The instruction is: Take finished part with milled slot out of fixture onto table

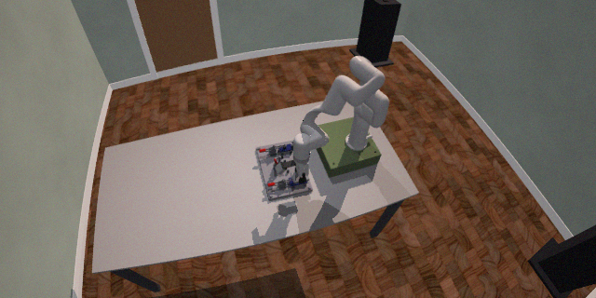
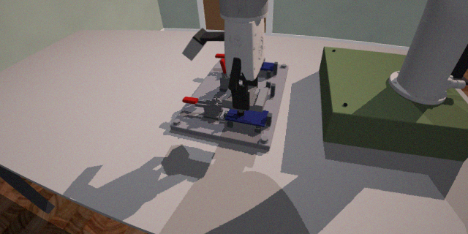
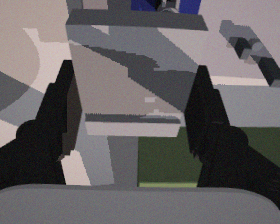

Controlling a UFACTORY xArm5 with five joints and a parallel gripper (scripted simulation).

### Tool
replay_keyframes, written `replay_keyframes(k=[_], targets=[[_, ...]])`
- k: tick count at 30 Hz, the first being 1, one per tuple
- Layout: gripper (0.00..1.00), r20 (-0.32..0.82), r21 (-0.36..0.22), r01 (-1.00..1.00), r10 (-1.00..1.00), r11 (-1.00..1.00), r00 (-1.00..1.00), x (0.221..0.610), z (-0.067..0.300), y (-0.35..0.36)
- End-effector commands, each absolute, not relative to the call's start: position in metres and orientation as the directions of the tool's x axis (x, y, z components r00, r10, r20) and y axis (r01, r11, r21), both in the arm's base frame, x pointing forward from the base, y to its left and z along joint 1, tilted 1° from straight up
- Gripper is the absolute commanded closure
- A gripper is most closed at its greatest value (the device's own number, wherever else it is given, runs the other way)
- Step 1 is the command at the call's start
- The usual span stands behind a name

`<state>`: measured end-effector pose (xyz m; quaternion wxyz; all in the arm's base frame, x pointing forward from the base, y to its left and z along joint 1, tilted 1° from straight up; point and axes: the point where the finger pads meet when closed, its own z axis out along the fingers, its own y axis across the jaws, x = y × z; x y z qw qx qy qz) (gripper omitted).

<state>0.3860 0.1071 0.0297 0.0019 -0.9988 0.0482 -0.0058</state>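
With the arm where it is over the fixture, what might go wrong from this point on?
The slotted part, clamped in the gripper, hangs low above the near blue blank; dipping early might knock that blank off its pads. It could also catch the near clamp's red handle and loosen it.

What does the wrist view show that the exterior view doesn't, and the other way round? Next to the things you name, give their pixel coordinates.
Only wrist: both finger pads flanking the finished part (image 3: 126, 70) (image 2: 260, 99).
Only exterior: red clamp handles (image 2: 190, 100) and the arm's round foot on the green block.
Both: the gripper (image 2: 241, 106) (image 3: 134, 81) shut on that part, some blue of the blanks, and the green block (image 2: 365, 128) (image 3: 163, 155).
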Motion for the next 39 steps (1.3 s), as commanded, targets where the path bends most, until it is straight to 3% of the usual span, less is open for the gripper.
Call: replay_keyframes(k=[1,18,39], targets=[[1.00,0.014,-0.006,-0.097,-0.097,-0.995,0.995,0.390,0.031,0.127],[1.00,0.013,-0.008,-0.097,-0.097,-0.995,0.995,0.396,0.031,0.188],[1.00,0.012,-0.008,-0.097,-0.097,-0.995,0.995,0.398,0.031,0.210]])
